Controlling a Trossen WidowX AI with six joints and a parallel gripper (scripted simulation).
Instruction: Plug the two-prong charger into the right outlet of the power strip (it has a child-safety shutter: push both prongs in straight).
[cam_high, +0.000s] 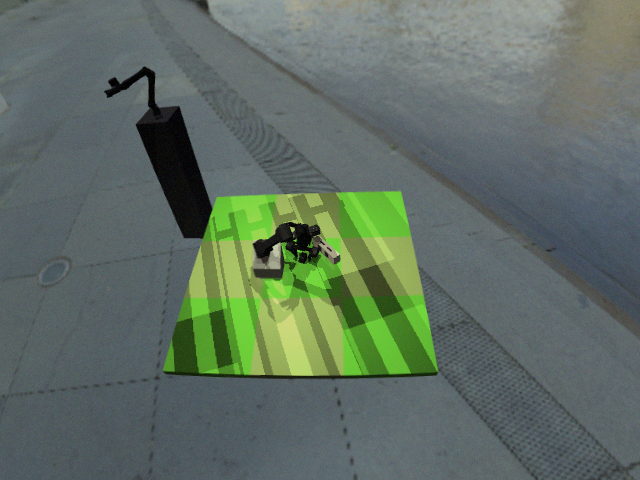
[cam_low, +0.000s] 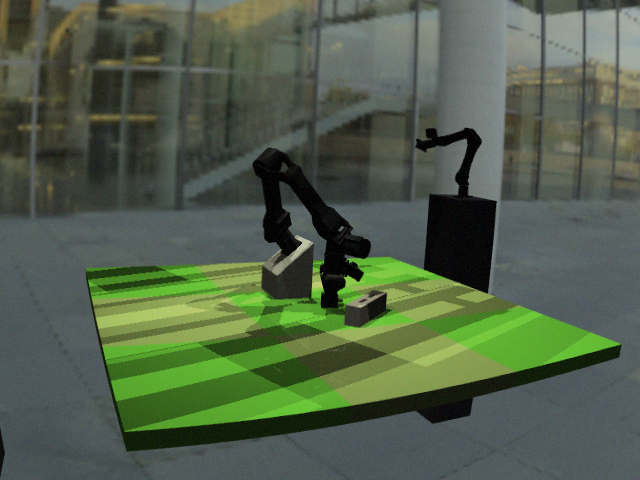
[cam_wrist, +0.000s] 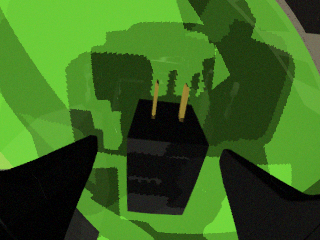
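Observation:
The black charger (cam_high: 302, 258) (cam_low: 325, 302) (cam_wrist: 159, 175) rests on the table. In the wrist view its two brass prongs (cam_wrist: 183, 102) point toward the top of the picture. My gripper (cam_high: 303, 252) (cam_low: 332, 289) (cam_wrist: 160, 150) is open around the charger, one finger on each side. Green shows between the charger and each fingertip, so neither touches it. The pale power strip (cam_high: 334, 257) (cam_low: 356, 315) stands beside the gripper, with dark outlets in its top. Part of it seems to show at the wrist view's upper right corner. The outlet slots are too small to make out.
The arm's grey wedge-shaped base (cam_high: 267, 272) (cam_low: 289, 281) stands on the green patterned table (cam_high: 299, 356) (cam_low: 206, 413), close to the charger. A second black arm (cam_high: 150, 85) (cam_low: 471, 149) stands on a tall black pedestal (cam_high: 173, 165) (cam_low: 460, 242) beyond the table's edge.

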